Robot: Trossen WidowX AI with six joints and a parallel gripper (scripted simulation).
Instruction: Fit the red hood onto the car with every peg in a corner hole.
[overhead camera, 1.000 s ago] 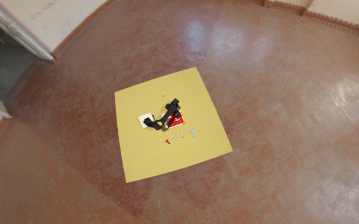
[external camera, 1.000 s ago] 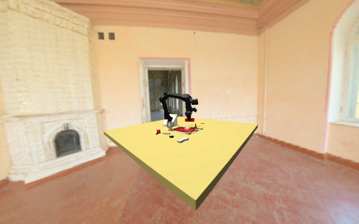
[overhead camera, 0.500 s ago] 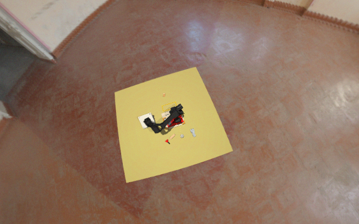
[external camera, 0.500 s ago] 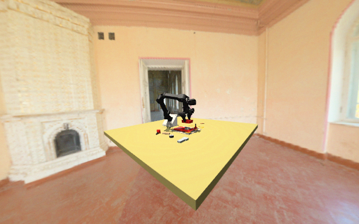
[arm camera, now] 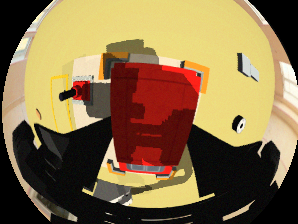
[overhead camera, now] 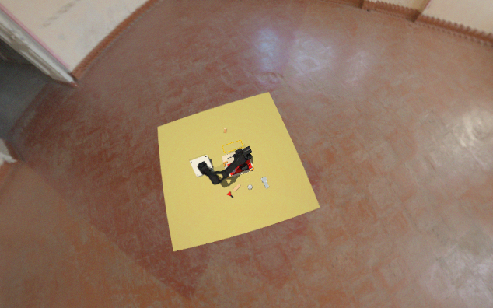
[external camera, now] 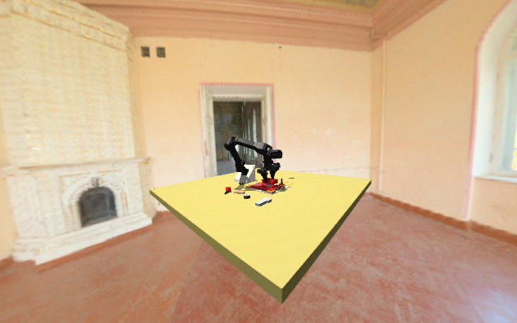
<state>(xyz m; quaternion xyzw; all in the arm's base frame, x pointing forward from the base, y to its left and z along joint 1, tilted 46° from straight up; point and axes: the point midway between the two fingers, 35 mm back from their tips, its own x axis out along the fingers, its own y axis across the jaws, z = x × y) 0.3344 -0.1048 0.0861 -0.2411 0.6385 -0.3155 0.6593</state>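
The hood [arm camera: 155, 110], a red shell with a flat roof, is between the fingers of my gripper [external camera: 270, 179] [arm camera: 150, 123], which is shut on it. In the exterior view the hood [external camera: 272, 182] is low over the red chassis [external camera: 258, 187], and no gap between them can be made out. The chassis [arm camera: 145, 168] shows in the wrist view as a red end with a grey part, past the hood's near edge. Orange corner brackets [arm camera: 201, 74] of the jig stand around it. The hood hides the engine block, pegs and corner holes.
A red piece with a black stem [arm camera: 80, 91] stands beside the chassis, near a yellow outline [arm camera: 52, 95]. A grey part [overhead camera: 265, 182] [external camera: 263, 201] [arm camera: 247, 66], a wheel [overhead camera: 249, 187] [external camera: 247, 196] [arm camera: 239, 124], a tan piece [overhead camera: 236, 187] and a red-and-black piece [overhead camera: 229, 194] [external camera: 227, 189] lie on the table.
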